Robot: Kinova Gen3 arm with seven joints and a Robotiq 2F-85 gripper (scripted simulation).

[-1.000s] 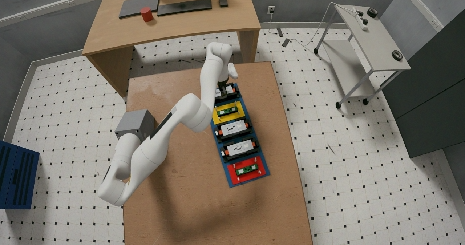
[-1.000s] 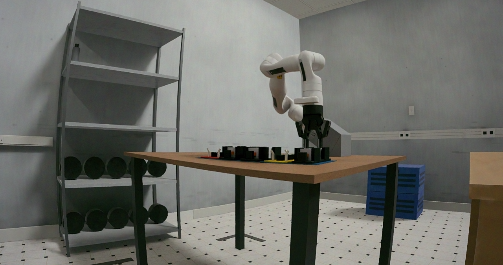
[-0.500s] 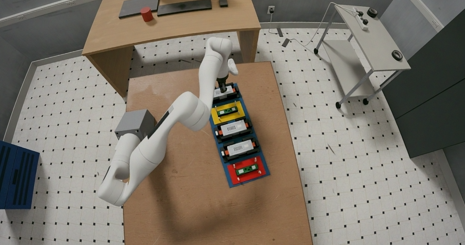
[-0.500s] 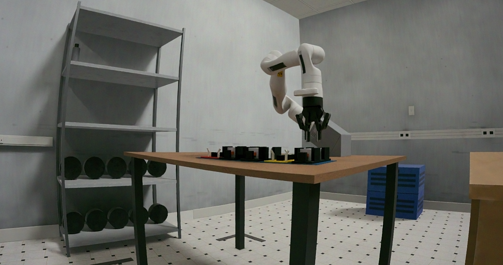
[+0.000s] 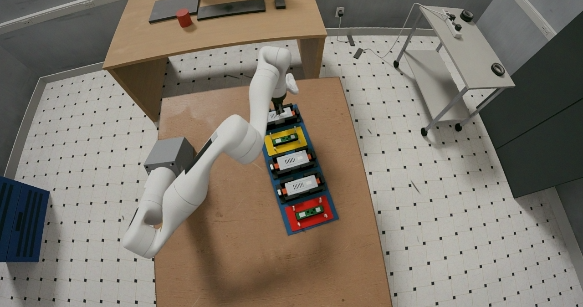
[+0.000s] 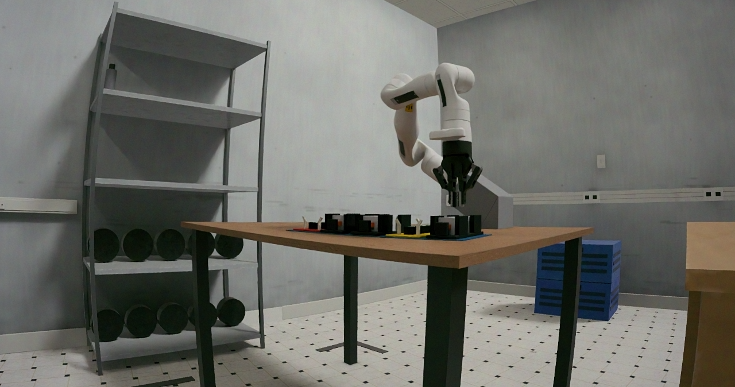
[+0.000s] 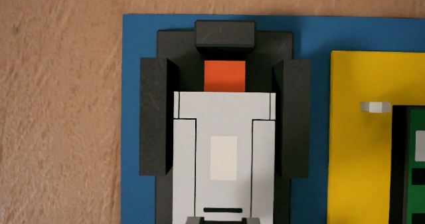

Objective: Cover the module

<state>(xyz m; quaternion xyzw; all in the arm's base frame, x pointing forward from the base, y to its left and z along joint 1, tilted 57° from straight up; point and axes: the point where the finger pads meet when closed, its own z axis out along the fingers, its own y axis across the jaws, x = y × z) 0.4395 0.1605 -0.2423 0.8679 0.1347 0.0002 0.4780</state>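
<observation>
My gripper (image 5: 279,112) (image 6: 455,204) (image 7: 223,221) hangs above the far-end cover (image 5: 288,112) (image 7: 224,124), with its fingers close together and nothing between them. That grey-white cover sits in its black holder (image 7: 153,117). Black outlines run along both its long sides in the wrist view. The yellow plate (image 5: 291,147) (image 6: 406,235) (image 7: 358,171) lies beside this holder and bears the green module (image 5: 284,138) (image 7: 418,191), uncovered, among pale posts. A second cover (image 5: 292,160) and a third cover (image 5: 301,185) sit in holders on the plate's other side.
A red plate (image 5: 290,213) with another green module (image 5: 309,212) and posts lies at the near end of the blue base board (image 5: 286,227). All holders and plates stand on this board. The far holder's dark side walls and end block rise around the cover.
</observation>
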